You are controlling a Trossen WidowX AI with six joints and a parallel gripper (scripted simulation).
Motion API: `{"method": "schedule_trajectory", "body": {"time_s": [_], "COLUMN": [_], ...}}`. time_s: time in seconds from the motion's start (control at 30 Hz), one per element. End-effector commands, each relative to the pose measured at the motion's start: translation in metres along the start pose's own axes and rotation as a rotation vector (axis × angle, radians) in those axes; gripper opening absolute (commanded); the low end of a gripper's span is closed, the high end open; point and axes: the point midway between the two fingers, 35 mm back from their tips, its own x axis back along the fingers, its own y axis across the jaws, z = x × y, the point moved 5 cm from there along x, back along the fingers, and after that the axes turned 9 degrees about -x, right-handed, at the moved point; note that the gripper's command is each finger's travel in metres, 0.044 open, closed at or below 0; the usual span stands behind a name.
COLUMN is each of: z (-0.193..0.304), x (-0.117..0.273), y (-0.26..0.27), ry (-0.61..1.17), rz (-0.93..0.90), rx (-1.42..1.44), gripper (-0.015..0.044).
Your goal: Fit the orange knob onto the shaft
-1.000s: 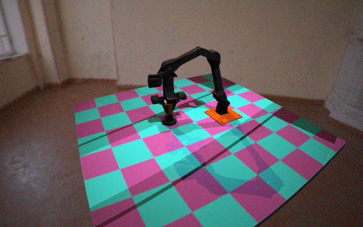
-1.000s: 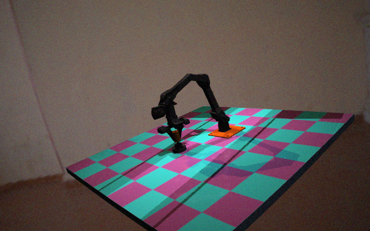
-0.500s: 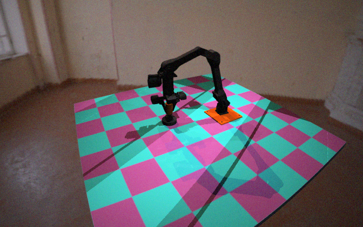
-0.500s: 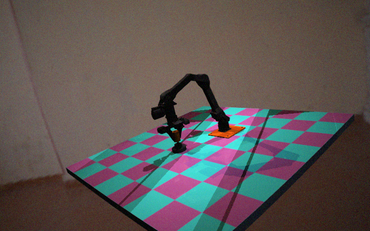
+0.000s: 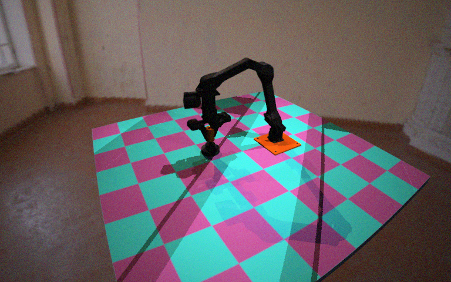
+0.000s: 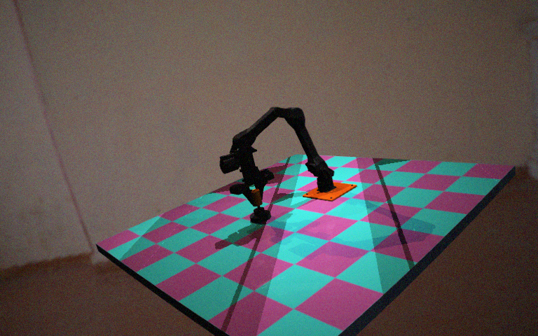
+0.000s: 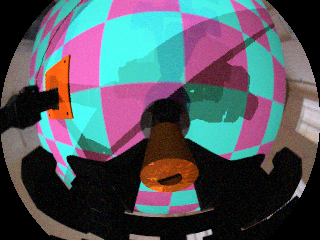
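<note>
So we've got the orange knob point(image 5: 209, 134) point(image 6: 257, 197) point(image 7: 169, 172) pinched in the part-open gripper point(image 5: 211, 136) point(image 6: 257, 199) point(image 7: 166, 142), right above the round pedestal point(image 5: 209, 151) point(image 6: 259, 216) point(image 7: 145, 122). Grabbing's sorted; lining up flats, pushing down and letting go are probably still left.

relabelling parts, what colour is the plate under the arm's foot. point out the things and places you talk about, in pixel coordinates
Orange point(image 5: 288, 147) point(image 6: 337, 194) point(image 7: 64, 75); best in the top view.

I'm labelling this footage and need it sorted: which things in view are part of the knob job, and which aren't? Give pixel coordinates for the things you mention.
Part of the job:
- orange knob point(image 5: 209, 134) point(image 6: 256, 197) point(image 7: 169, 170), held in the claw point(image 5: 209, 135) point(image 6: 257, 199) point(image 7: 166, 142)
- dark round pedestal point(image 5: 209, 151) point(image 6: 259, 217) point(image 7: 146, 121), under the knob

Not part of the job:
- no loose things seen; the orange plate point(image 5: 275, 148) point(image 6: 330, 194) point(image 7: 64, 80) is the arm's mount
</note>
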Motion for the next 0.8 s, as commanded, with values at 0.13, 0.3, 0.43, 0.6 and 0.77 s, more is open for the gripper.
{"method": "schedule_trajectory", "body": {"time_s": [0.13, 0.3, 0.43, 0.6, 0.77], "z": [-0.0001, -0.0001, -0.0001, -0.0001, 0.0000], "x": [-0.0027, -0.0021, -0.0026, -0.0031, 0.0012], "y": [-0.0001, -0.0003, -0.0005, -0.0005, -0.0015], "ry": [0.000, 0.000, 0.000, 0.000, 0.000], "rz": [0.003, 0.003, 0.003, 0.003, 0.003], "rx": [0.017, 0.017, 0.017, 0.017, 0.017], "gripper": [0.0000, 0.0000, 0.0000, 0.0000, 0.0000]}}
